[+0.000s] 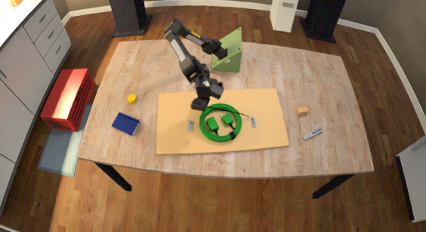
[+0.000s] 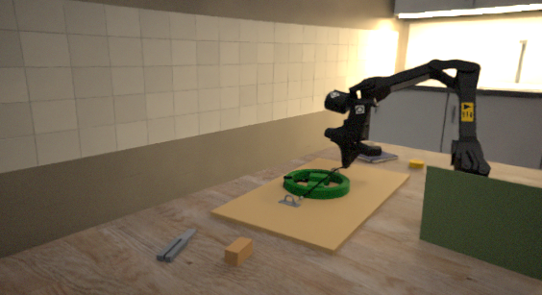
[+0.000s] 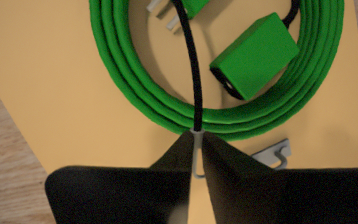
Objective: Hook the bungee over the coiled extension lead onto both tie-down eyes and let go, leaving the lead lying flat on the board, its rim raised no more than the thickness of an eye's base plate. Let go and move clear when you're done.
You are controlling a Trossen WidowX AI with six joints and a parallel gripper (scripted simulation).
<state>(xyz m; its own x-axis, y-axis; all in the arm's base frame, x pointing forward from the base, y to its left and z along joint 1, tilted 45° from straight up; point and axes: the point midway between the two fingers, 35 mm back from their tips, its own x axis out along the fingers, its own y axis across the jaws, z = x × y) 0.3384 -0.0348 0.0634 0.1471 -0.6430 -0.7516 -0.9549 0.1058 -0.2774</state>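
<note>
A green coiled extension lead (image 1: pixel 202 124) (image 2: pixel 332 188) (image 3: pixel 131 85) lies on the tan board (image 1: pixel 174 137) (image 2: pixel 336 222) (image 3: pixel 51 75), with its two green plug blocks (image 1: pixel 212 123) (image 3: pixel 255 55) inside the ring. My gripper (image 1: pixel 198 104) (image 2: pixel 344 166) (image 3: pixel 196 138) is shut on the grey hook at one end of the black bungee (image 3: pixel 195 90), just above the coil's back-left rim. The cord runs across the coil to the right tie-down eye (image 1: pixel 254 122) (image 2: pixel 290 203). The left eye (image 1: pixel 190 125) (image 3: pixel 273 152) lies bare beside the coil, close to my fingers.
A green wedge (image 1: pixel 228 52) (image 2: pixel 480 215) stands behind the board near the arm's base. A blue book (image 1: pixel 125 123), a yellow puck (image 1: pixel 131 98) (image 2: pixel 416 163), an orange block (image 1: pixel 302 110) (image 2: pixel 238 251) and a grey clip (image 1: pixel 312 133) (image 2: pixel 176 245) lie on the table.
</note>
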